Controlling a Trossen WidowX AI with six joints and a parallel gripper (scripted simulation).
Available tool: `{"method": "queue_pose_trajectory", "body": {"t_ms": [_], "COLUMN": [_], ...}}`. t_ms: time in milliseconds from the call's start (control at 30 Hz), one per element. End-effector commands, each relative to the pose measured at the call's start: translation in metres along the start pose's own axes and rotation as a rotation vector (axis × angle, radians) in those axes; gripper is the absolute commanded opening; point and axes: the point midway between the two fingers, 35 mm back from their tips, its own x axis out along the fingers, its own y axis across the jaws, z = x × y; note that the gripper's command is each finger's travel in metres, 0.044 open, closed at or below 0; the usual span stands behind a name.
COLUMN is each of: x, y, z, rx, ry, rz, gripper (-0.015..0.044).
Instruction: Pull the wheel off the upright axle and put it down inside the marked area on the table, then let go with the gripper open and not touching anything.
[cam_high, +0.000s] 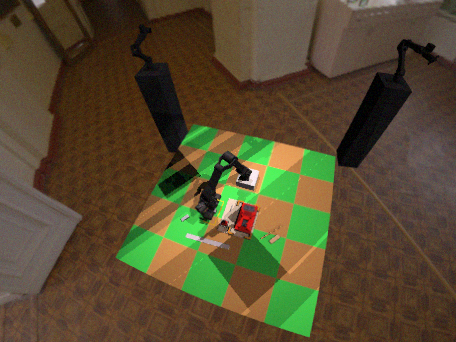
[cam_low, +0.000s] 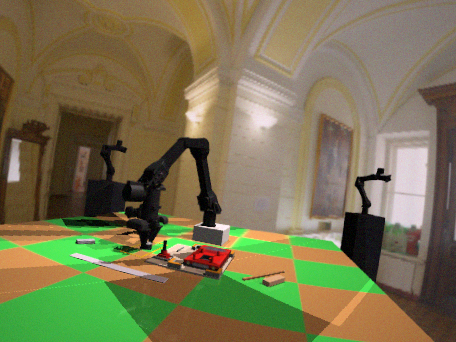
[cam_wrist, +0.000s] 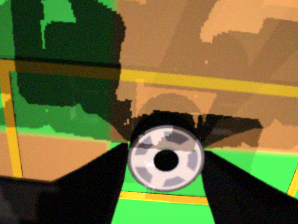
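Colours and patterns as I see them from my station

The tabletop (cam_high: 295, 200) is a checkerboard of bright green and orange-tan squares, crossed by dark shadow patches. My arm (cam_low: 195, 165) is black, on a white base block (cam_low: 211, 233). The wheel (cam_wrist: 165, 158) shows a pale grey-white face with darker grey segments, a black hub hole and a dark rim, between black jaws. The marked area (cam_wrist: 200, 82) is outlined in yellow. The fixture (cam_low: 207, 257) is red on a pale plate; a grey strip (cam_low: 117, 267) lies nearby.
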Motion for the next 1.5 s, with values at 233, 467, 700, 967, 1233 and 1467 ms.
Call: {"method": "queue_pose_trajectory", "body": {"t_ms": [233,467,700,967,1233,1467], "x": [-0.002,-0.058,-0.067,-0.104,-0.104,-0.104], "y": [0.0,-0.001,-0.019,-0.082,-0.083,-0.083], "z": [0.0,0.0,-0.009,-0.036,-0.037,-0.037], "rx": [0.0,-0.003,-0.003,-0.003,-0.003,-0.003], "ry": [0.002,-0.005,-0.003,-0.002,-0.002,-0.002], "rz": [-0.005,0.006,0.005,-0.001,-0.001,-0.001], "gripper": [0.0289,0.03,0.0405,0.044,0.044,0.044]}}
